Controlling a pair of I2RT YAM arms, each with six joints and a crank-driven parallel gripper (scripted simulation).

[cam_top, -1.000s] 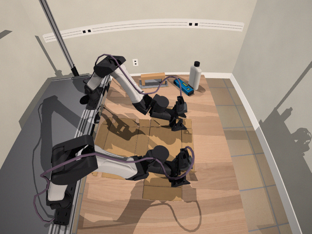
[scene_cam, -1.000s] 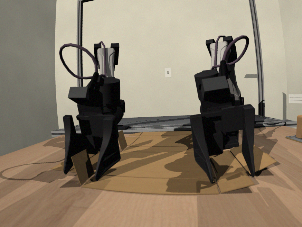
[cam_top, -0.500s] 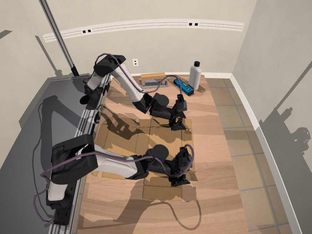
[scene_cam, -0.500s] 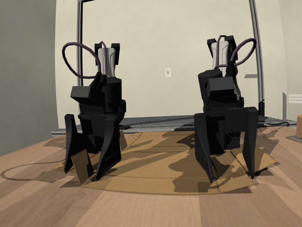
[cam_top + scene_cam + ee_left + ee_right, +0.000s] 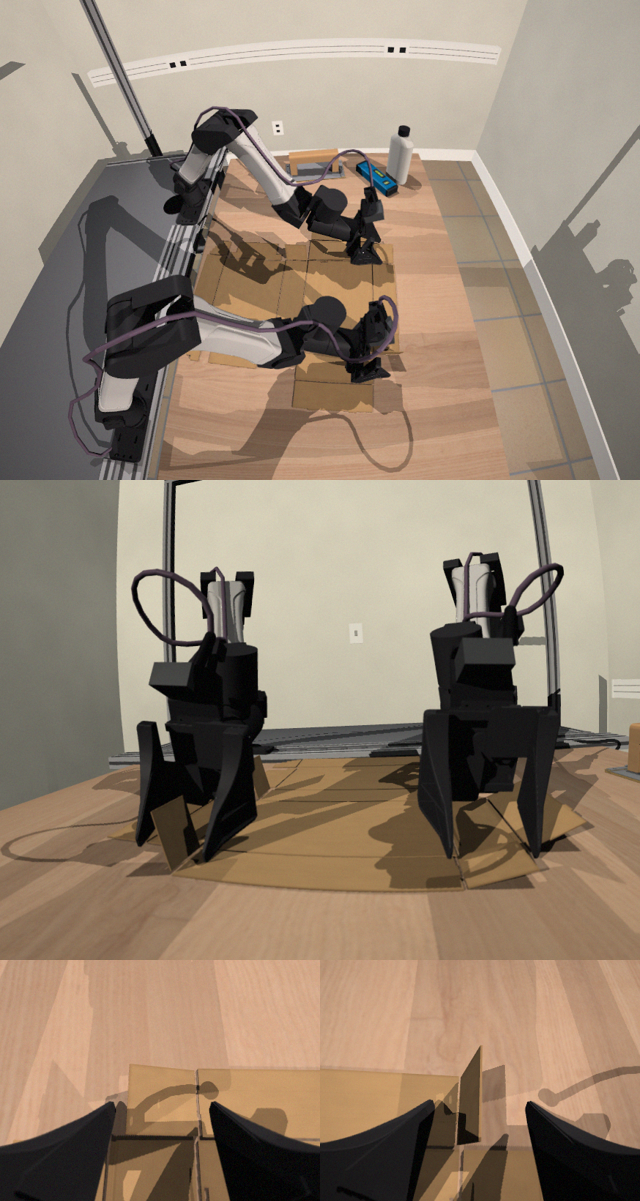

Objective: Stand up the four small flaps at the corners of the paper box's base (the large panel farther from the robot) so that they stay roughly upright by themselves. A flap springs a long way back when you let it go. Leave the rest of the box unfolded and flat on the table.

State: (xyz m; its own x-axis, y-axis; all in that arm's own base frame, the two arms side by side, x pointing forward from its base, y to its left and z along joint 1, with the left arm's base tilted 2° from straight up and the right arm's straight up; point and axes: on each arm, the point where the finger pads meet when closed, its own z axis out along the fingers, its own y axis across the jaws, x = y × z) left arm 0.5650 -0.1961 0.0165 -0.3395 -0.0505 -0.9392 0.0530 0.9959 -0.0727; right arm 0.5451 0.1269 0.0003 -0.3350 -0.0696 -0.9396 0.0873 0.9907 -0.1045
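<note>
Paper box (image 5: 252,297) (image 5: 310,826) (image 5: 257,1088) (image 5: 357,1099) partly hidden.
</note>
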